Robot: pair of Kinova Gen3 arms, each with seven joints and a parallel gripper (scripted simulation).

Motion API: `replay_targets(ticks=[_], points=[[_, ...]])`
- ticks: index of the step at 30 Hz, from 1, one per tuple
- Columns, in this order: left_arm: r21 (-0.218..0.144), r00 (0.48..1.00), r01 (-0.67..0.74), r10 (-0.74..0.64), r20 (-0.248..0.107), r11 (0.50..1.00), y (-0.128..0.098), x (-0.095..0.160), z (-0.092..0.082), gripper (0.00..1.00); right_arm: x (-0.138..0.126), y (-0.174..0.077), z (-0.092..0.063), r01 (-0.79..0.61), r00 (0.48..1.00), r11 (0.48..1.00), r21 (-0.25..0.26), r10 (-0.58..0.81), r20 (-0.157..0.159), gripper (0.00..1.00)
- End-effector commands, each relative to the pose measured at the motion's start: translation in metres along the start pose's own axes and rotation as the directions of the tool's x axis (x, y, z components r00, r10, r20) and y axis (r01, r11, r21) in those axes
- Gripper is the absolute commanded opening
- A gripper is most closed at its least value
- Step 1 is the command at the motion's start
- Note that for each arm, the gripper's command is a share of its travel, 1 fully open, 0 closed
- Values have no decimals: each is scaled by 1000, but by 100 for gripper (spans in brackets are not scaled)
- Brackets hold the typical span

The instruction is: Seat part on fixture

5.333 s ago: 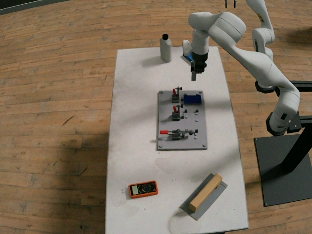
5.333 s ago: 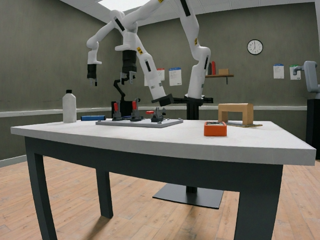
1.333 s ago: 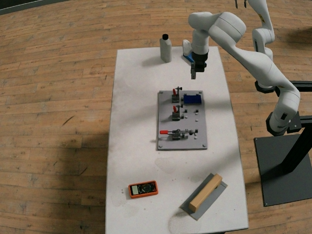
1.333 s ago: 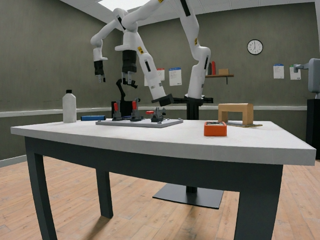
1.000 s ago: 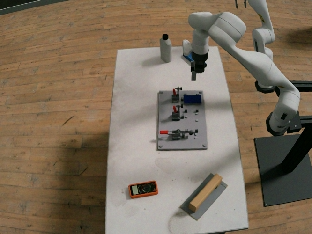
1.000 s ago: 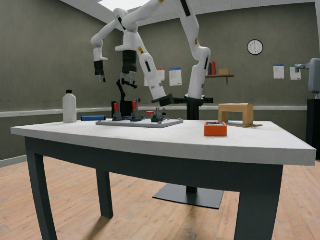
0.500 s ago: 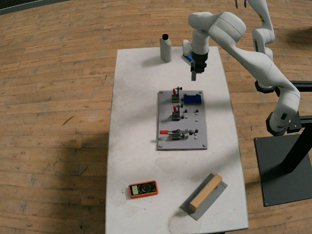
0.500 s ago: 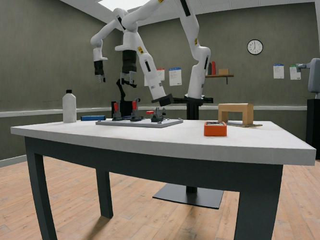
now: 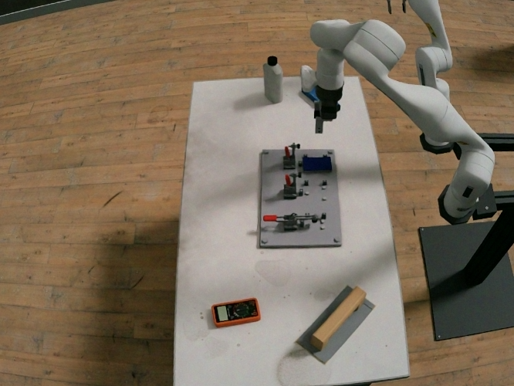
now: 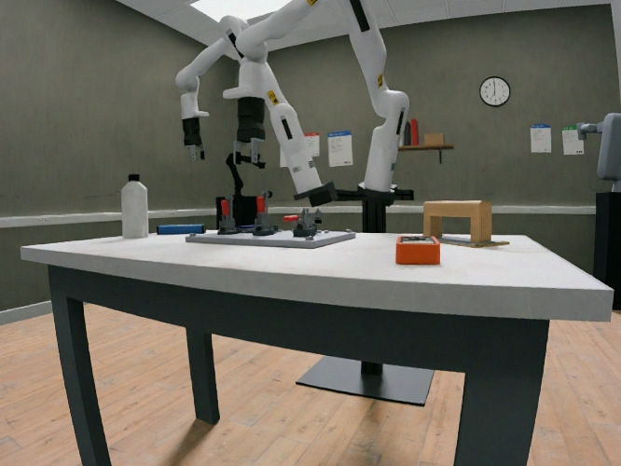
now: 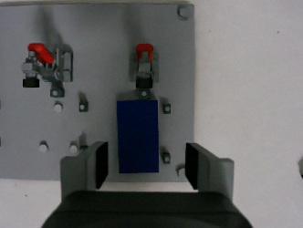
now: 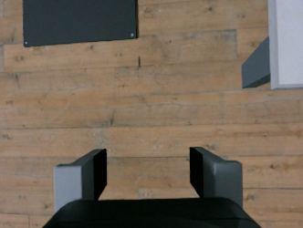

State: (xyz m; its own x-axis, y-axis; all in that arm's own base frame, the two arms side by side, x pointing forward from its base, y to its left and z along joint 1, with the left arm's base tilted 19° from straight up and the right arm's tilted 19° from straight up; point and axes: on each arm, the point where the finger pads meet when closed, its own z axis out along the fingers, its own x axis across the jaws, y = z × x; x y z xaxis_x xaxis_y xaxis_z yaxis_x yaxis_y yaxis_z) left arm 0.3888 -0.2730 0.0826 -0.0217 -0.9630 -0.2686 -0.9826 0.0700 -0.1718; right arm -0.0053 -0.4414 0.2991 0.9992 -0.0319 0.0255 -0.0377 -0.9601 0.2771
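Note:
The blue part [image 9: 317, 164] [image 11: 138, 137] lies on the grey fixture plate [image 9: 305, 240] [image 11: 100, 27]. Its short end is close to the stop block [image 11: 144, 94] under the raised clamp. A narrow gap shows between its long edge and the two side blocks, the upper one [image 11: 167, 108] and the lower one [image 11: 166, 158]. Whether it sits flat on its pads is hidden. My left gripper [image 9: 319, 126] [image 10: 246, 160] [image 11: 146, 159] is open and empty, high above the table; its fingers flank the part only in the wrist picture. My right gripper [image 9: 397, 8] [image 10: 198, 156] [image 12: 148, 165] is open and empty, away from the table.
Two clamps have raised red handles [image 9: 287, 151] [image 9: 288, 180]; a third handle [image 9: 269, 218] lies level. A bottle [image 9: 272, 85] and a blue object [image 9: 309, 96] stand at the table's far end. A multimeter [image 9: 236, 312] and a wooden-handled trowel [image 9: 338, 317] lie at the near end.

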Motion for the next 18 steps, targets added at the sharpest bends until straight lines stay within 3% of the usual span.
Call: replay_targets(ticks=[1,17,18], points=[[5,1000,-4,5,-13,1000,-2,4,-3,100,0,0,-1,0,1000,1000,-2,0,0,100],[4,1000,-4,4,-13,1000,-1,4,-2,100,0,0,-1,0,1000,1000,-2,0,0,100],[3,1000,-3,4,-13,1000,-1,4,-2,87,0,0,-1,0,1000,1000,-2,0,0,100]])
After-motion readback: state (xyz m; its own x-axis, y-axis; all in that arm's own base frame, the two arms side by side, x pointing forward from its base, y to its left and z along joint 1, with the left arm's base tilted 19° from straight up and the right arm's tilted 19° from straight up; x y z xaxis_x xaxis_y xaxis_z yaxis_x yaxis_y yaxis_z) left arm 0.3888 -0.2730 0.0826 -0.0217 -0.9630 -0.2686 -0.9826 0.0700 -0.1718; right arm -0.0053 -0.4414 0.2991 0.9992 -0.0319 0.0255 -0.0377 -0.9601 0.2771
